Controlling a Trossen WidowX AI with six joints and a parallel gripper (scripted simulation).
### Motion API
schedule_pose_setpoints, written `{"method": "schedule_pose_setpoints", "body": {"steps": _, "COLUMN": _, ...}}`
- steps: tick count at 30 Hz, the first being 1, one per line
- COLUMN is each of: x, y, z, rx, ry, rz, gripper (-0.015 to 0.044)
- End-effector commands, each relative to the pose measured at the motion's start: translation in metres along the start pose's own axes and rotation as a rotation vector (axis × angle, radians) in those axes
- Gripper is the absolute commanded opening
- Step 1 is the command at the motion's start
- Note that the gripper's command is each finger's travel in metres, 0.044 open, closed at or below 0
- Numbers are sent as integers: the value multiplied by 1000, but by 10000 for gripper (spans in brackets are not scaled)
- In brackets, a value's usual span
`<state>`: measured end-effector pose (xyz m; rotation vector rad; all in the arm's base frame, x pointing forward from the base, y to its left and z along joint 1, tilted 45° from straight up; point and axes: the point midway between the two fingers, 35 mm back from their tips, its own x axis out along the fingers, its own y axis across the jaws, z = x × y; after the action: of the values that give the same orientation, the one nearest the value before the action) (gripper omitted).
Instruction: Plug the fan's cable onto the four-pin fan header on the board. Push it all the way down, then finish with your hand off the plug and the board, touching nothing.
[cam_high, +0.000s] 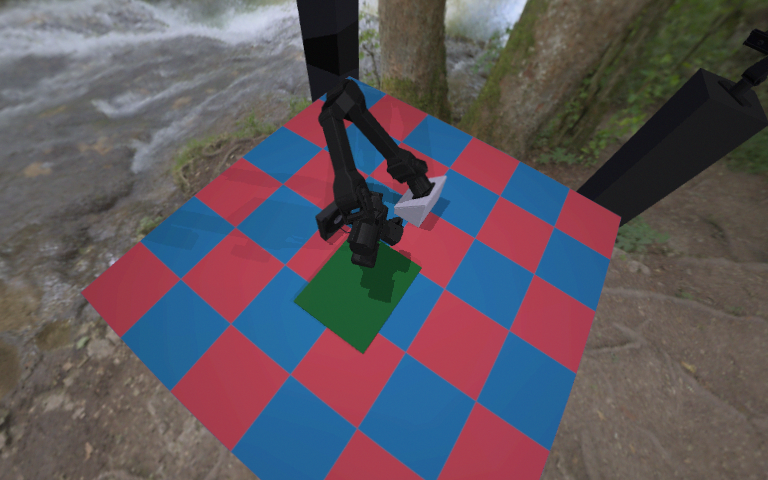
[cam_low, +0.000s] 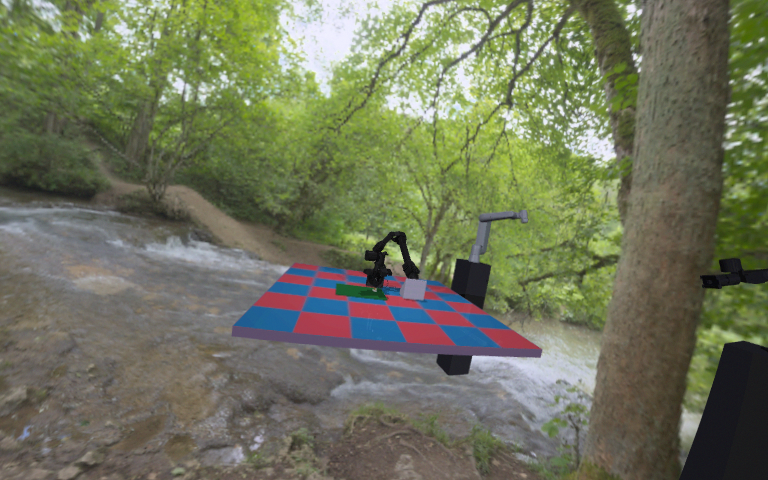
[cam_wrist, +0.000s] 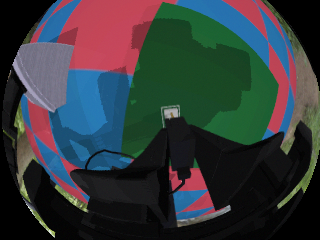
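The hand (cam_wrist: 175, 160) is clamped on the black plug (cam_wrist: 179, 143), held above the green board (cam_wrist: 200, 80), with the small pale header (cam_wrist: 171, 114) lying just ahead of the plug's tip.

Our arm (cam_high: 344, 152) is black all over — long thin links with chunky round joints. Our gripper (cam_wrist: 175, 160) is black too, with two wide flat fingers. We see no marks or screws — too small.

1 board (cam_high: 345, 308), 1 plug (cam_wrist: 178, 139), 1 block (cam_high: 420, 204)
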<state>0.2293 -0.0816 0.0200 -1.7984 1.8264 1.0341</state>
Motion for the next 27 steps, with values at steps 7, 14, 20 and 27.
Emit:
{"method": "schedule_pose_setpoints", "body": {"steps": 7, "x": 1, "y": 0, "z": -1, "rx": -3, "ry": 5, "rz": 2, "gripper": 0}}
{"method": "schedule_pose_setpoints", "body": {"steps": 14, "x": 2, "y": 0, "z": -1, "rx": -3, "ry": 5, "rz": 2, "gripper": 0}}
{"method": "schedule_pose_setpoints", "body": {"steps": 20, "x": 3, "y": 0, "z": 0, "rx": -4, "ry": 5, "rz": 2, "gripper": 0}}
{"method": "schedule_pose_setpoints", "body": {"steps": 27, "x": 4, "y": 1, "z": 0, "rx": -5, "ry": 5, "rz": 2, "gripper": 0}}
